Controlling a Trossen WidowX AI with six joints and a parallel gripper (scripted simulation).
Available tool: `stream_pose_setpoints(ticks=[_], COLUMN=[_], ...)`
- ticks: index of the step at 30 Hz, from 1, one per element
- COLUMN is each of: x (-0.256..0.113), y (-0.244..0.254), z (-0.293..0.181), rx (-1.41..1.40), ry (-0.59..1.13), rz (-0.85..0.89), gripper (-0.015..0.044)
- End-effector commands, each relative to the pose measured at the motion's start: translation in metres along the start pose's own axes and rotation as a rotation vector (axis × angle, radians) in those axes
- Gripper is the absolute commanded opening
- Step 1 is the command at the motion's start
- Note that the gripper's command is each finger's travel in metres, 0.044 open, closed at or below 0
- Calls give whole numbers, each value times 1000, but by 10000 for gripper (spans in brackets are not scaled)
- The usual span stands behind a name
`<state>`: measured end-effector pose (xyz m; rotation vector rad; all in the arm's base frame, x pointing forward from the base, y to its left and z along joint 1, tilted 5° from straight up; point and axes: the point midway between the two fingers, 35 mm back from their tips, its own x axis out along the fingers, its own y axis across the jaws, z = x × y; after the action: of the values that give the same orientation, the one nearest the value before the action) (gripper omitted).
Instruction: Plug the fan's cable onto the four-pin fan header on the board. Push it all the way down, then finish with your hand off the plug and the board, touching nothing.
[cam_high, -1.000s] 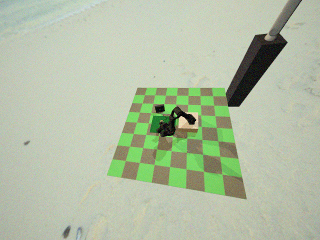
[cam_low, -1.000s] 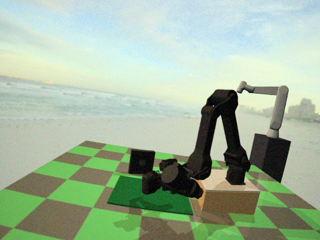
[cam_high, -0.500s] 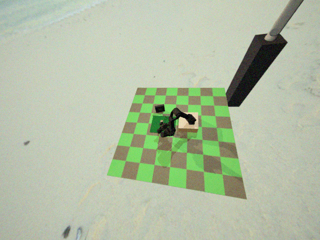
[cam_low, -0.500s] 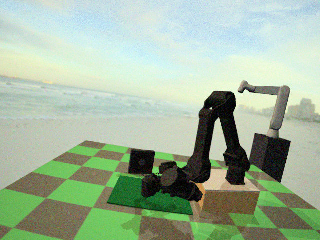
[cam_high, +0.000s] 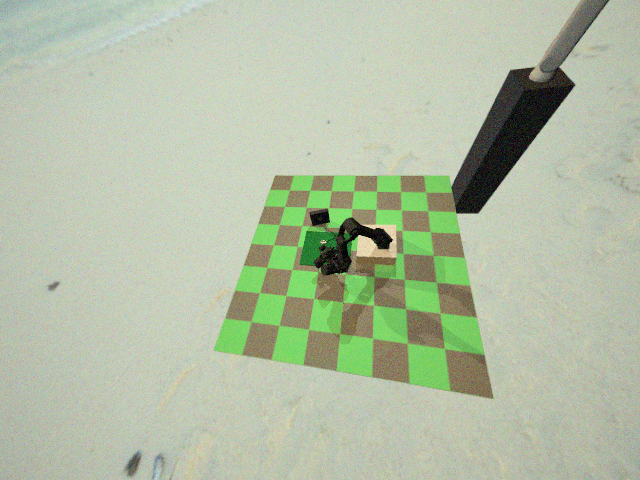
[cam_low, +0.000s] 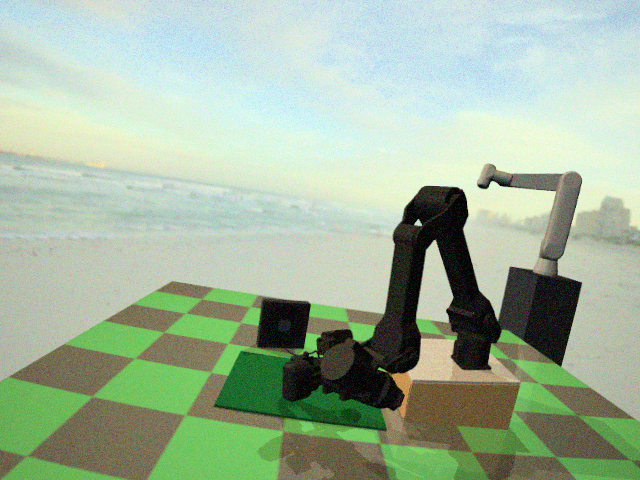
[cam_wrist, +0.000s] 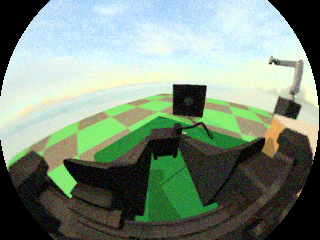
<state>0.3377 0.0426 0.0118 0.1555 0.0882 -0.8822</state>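
My gripper (cam_wrist: 164, 137) is shut on the fan cable's plug (cam_wrist: 165, 147), a small dark block between the fingertips in the wrist view. A thin dark cable (cam_wrist: 202, 125) loops from beside the plug toward the black square fan (cam_high: 319, 217) (cam_low: 283, 324) (cam_wrist: 179, 95), which stands behind the board. The green board (cam_high: 309, 250) (cam_low: 242, 382) (cam_wrist: 116, 148) lies flat under the gripper. A small pale spot (cam_high: 323, 241) (cam_wrist: 184, 133) shows on the board, just right of and beyond the plug in the wrist view. It may be the header; its pins cannot be made out. The plug appears held above the board, apart from that spot.
My arm (cam_low: 405, 289) stands on a pale wooden block (cam_high: 376, 250) (cam_low: 460, 403) right of the board. A green and brown checkered surface (cam_high: 289, 312) (cam_low: 124, 379) lies around them. A second, grey arm (cam_low: 560, 217) (cam_wrist: 297, 77) stands on a dark pedestal (cam_high: 509, 129) (cam_low: 540, 310) beyond the surface's edge.
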Motion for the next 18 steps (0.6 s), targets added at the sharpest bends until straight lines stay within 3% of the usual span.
stream_pose_setpoints(ticks=[1, 18], x=[1, 3], y=[0, 0], z=[-5, -17], rx=[-5, -5], ry=[3, 3], rz=[2, 2], gripper=[0, 0])
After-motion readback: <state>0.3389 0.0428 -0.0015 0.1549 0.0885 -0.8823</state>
